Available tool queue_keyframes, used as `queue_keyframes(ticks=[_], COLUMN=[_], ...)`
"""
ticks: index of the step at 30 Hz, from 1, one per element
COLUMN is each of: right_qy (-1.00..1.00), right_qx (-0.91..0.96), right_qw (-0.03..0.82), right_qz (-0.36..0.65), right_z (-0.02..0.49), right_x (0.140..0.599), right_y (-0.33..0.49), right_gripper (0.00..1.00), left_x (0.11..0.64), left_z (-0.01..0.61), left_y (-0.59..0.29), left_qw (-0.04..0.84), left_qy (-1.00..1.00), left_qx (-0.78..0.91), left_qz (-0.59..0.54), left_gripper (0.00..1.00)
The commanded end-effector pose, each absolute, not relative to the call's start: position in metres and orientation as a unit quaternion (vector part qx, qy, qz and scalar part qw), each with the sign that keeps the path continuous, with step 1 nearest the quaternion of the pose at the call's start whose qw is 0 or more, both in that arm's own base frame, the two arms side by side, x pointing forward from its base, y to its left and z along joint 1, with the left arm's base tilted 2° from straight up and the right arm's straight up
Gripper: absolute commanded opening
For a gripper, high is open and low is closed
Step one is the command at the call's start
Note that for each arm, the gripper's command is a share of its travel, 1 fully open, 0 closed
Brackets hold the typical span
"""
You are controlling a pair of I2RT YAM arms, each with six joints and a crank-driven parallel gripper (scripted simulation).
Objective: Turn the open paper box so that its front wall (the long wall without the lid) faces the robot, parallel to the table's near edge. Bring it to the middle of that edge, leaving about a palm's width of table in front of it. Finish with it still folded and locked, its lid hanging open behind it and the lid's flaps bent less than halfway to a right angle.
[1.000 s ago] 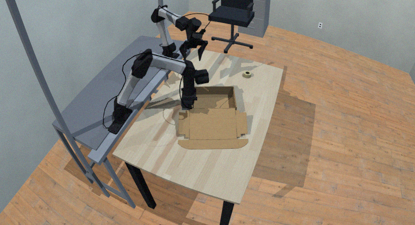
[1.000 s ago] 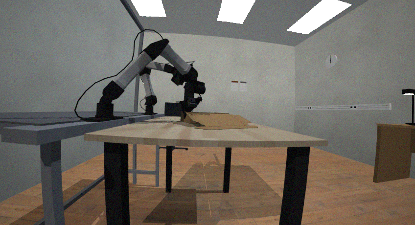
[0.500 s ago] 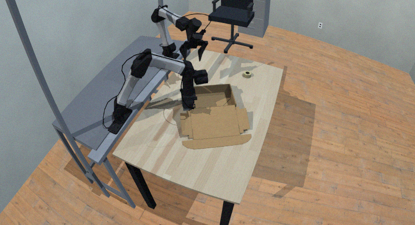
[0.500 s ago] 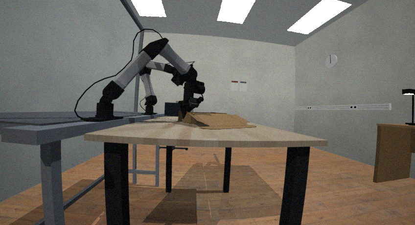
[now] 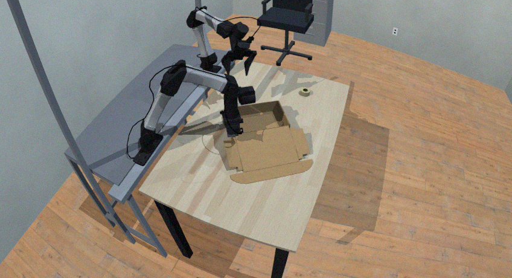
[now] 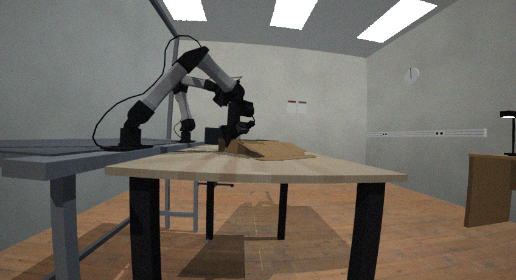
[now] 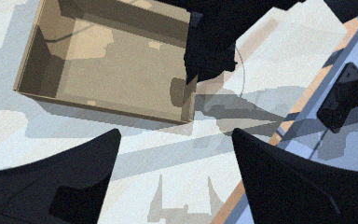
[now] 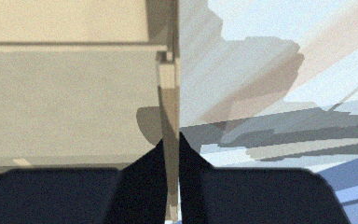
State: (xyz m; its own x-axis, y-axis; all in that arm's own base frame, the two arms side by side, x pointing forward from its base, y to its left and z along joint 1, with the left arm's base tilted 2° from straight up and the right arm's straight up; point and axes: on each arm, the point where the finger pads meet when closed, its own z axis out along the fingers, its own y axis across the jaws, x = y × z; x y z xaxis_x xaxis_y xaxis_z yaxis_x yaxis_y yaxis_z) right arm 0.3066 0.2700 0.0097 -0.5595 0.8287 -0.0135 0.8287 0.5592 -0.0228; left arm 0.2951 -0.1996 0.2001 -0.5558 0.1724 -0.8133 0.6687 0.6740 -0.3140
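Pale tabletop [image 5: 258, 210] [image 6: 202, 168] [image 7: 8, 154] [image 8: 260, 19], bearing one open paper box [image 5: 267, 145] [image 6: 278, 148] [image 7: 130, 70] [image 8: 50, 93], skewed; right gripper [image 5: 235, 134] [image 6: 227, 145] [image 7: 191, 81] [image 8: 172, 135] clamped on its short side wall [image 6: 235, 147] [image 7: 192, 100] [image 8: 169, 107], presumably for turning; left gripper [image 5: 237, 74] [image 7: 176, 132] apart, unladen.

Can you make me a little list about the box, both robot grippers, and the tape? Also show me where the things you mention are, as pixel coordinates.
box: paper box [image 5: 264, 122] [image 7: 116, 61], open, on the table
lid: hanging open [image 5: 267, 147] [image 6: 275, 148], long side away from the front wall
left gripper [image 5: 238, 64] [image 7: 176, 131]: open, holding nothing
right gripper [image 5: 235, 134] [image 8: 174, 134]: shut on a short side wall [image 8: 170, 112]
tape: roll [image 5: 304, 92], on the table, apart from the box
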Motion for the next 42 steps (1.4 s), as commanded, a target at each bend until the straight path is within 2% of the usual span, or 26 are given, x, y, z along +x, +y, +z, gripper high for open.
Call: queue_keyframes(ticks=[1,23,42], right_qy=[0.893,0.928,0.952], right_qx=[0.449,0.373,0.306], right_qw=[0.019,0.021,0.023], right_qz=[0.001,0.0,-0.001], right_z=[0.022,0.022,0.021], right_x=[0.309,0.301,0.295], right_y=[0.266,0.255,0.245], right_gripper=[0.0,0.0,0.0], left_x=[0.3,0.301,0.275], left_z=[0.215,0.213,0.21], left_y=[-0.204,-0.204,-0.231], left_qw=[0.41,0.408,0.38], left_qy=[0.815,0.816,0.796], left_qx=[0.263,0.262,0.305], left_qz=[-0.315,-0.315,-0.359], left_gripper=[1.0,1.0,1.0])
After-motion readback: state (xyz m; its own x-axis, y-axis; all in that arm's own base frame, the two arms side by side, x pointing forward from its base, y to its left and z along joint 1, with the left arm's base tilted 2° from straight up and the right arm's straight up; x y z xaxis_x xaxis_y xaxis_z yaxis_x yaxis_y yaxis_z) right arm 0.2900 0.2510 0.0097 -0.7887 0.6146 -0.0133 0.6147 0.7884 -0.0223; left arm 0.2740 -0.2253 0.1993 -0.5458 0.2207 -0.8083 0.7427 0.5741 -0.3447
